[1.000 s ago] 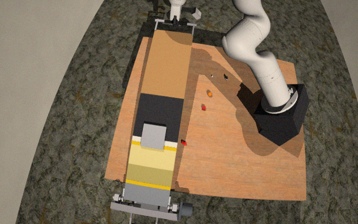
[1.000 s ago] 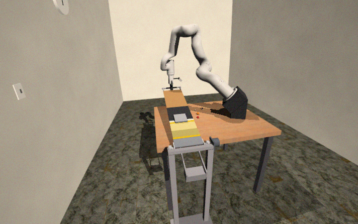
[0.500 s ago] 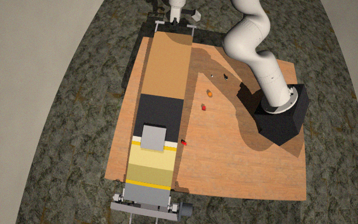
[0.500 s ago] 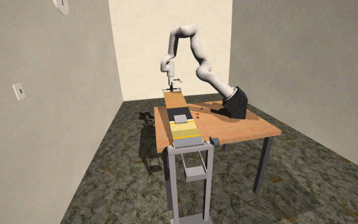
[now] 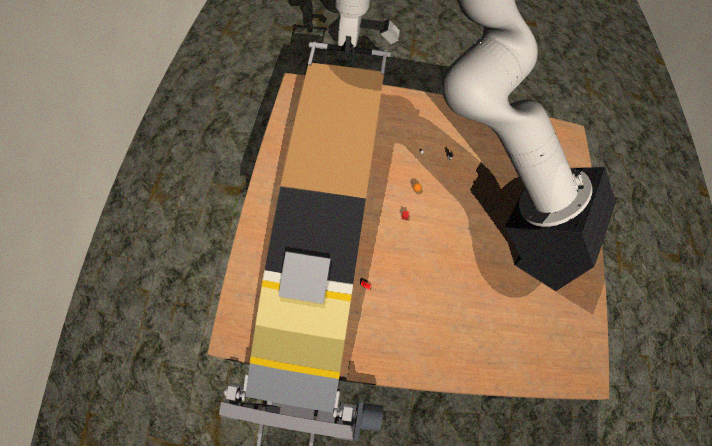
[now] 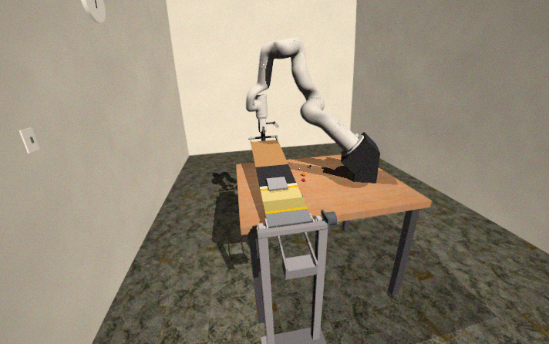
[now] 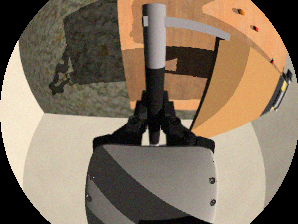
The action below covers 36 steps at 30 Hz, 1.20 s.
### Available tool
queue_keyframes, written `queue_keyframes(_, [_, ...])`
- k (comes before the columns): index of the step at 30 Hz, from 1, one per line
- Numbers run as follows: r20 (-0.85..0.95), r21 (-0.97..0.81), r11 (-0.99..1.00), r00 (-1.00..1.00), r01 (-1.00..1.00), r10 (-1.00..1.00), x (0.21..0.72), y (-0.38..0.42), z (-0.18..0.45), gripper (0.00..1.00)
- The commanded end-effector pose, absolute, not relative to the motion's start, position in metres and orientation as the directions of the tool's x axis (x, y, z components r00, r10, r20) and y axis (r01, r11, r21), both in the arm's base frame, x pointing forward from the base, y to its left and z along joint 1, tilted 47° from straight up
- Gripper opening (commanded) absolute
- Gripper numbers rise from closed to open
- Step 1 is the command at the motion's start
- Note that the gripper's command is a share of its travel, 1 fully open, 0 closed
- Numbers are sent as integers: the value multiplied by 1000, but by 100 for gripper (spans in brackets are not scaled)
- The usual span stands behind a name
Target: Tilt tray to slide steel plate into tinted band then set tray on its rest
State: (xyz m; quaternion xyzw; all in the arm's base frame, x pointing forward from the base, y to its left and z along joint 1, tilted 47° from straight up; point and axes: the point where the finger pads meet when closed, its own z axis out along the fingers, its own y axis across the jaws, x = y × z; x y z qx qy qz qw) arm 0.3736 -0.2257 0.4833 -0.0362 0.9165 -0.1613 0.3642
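You see a big brown wooden table [image 5: 472, 336]. A long flat tray [image 5: 331, 131] lies along its left side, its far end lifted up. The white robot arm [image 5: 520, 131] reaches to that far end, and its black gripper [image 7: 157, 137] has its jaws clamped on the tray's grey bar handle [image 7: 154, 36]. The square grey steel plate [image 5: 304, 277] lies flat, straddling the far yellow line [image 5: 338, 295] of the pale yellow band [image 5: 302, 320].

- The left strip of the bench [image 5: 472, 341] is taken up lengthwise by the tray [image 5: 336, 131]
- Its far handle bar [image 5: 348, 48] is gripped by the claw [image 5: 347, 43]
- The right rear corner is blocked by the black pedestal [image 5: 570, 257]
- Small pieces [image 5: 405, 214] are scattered just beside the tray; wider passage is left on the near right
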Motion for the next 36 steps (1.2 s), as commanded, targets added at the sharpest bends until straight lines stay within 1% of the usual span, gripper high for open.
queue_keyframes(1, [-660,-319,947,-728,47,-186,353,-210,504,0])
queue_keyframes(4, [-660,-319,947,-728,47,-186,328,-190,526,0])
queue_keyframes(6, [-660,-319,947,-728,47,-186,341,-200,515,0])
queue_keyframes(9, [-660,-319,947,-728,47,-186,375,-225,485,0])
queue_keyframes(15, [-660,-319,947,-728,47,-186,378,-228,482,0])
queue_keyframes(21, [-660,-319,947,-728,47,-186,328,-191,526,0])
queue_keyframes(23, [-660,-319,947,-728,47,-186,341,-200,515,0])
queue_keyframes(26, [-660,-319,947,-728,47,-186,375,-225,485,0])
queue_keyframes(32, [-660,-319,947,-728,47,-186,378,-228,482,0])
queue_keyframes(34, [-660,-319,947,-728,47,-186,366,-219,493,0])
queue_keyframes(36, [-660,-319,947,-728,47,-186,341,-200,515,0])
